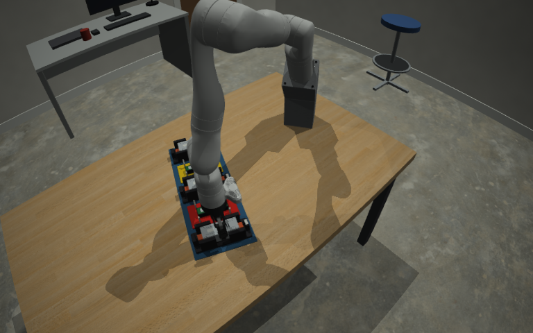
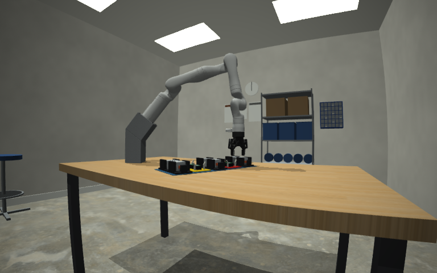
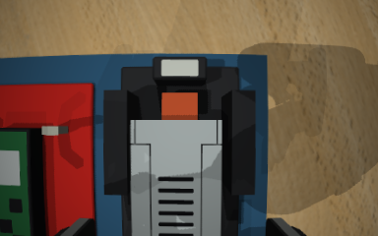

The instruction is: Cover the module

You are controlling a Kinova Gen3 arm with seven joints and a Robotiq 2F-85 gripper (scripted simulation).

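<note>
Arm poised over a cover at the end of the blue mat.

The arm [image 2: 193, 75] arches from its pedestal [image 1: 299, 105] and points straight down; the gripper [image 2: 237, 148], jaws wide apart and empty, hangs just above the mat [image 1: 251, 238]. Only the wrist view details the grey cover [image 3: 174, 162] in its black holder [image 3: 114, 143], beside a red plate [image 3: 74, 128]. The top view shows the yellow plate [image 1: 180, 170] farther along the mat; its module is hidden.

A grey cover [image 3: 174, 162] with black vent slits sits in a black holder [image 3: 116, 143] with an orange tab [image 3: 179, 105], on a blue mat [image 3: 98, 69]. Left: red plate [image 3: 69, 162], green board [image 3: 15, 167].
</note>
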